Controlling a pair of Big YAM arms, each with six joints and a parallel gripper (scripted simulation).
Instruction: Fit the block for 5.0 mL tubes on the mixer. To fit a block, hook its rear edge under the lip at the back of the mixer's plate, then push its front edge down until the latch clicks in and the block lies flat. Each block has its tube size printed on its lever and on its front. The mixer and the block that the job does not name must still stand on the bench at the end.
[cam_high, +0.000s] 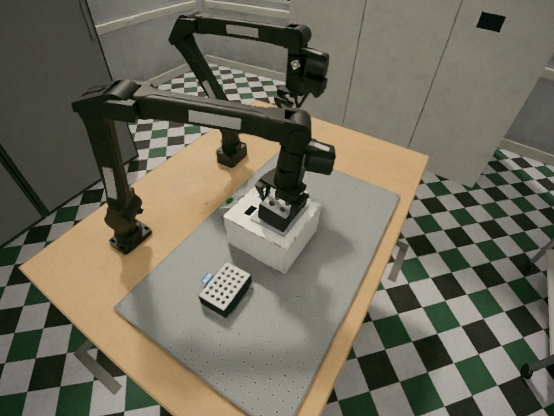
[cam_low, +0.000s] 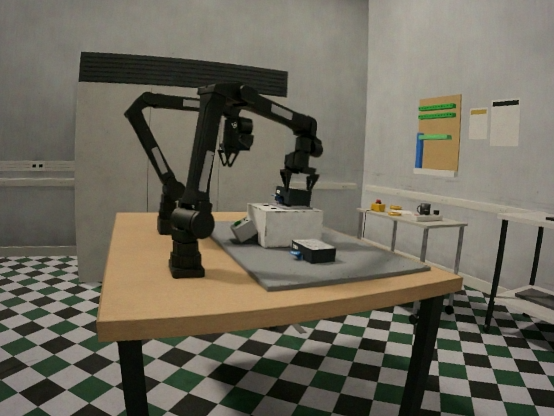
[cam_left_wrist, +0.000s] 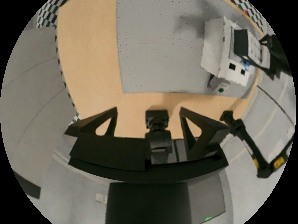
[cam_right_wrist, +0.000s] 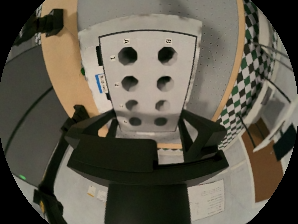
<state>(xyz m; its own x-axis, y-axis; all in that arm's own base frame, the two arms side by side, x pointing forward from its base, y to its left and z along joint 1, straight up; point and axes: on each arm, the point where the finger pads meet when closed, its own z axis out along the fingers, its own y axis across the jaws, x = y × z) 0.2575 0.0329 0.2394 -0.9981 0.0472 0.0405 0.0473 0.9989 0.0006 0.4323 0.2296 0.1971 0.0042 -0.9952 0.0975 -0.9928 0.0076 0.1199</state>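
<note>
On the mixer (cam_high: 257, 245) (cam_low: 292, 229) (cam_left_wrist: 214, 47) (cam_right_wrist: 89, 55), we've got the large-hole block (cam_high: 277, 217) (cam_low: 295, 196) (cam_left_wrist: 242, 44) (cam_right_wrist: 148, 75) clenched in the right gripper (cam_high: 282, 195) (cam_low: 296, 188) (cam_left_wrist: 257, 54) (cam_right_wrist: 148, 110); we should seat its rear edge under the lip before pressing the front down.

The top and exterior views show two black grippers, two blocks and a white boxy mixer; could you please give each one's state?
Left gripper: open, raised.
Right gripper: shut on the large-holed block.
Black large-holed block with pale top: at the mixer's plate, latching unclear.
Black small-holed block with pale top: flat on the mat.
Mixer: upright.
</note>
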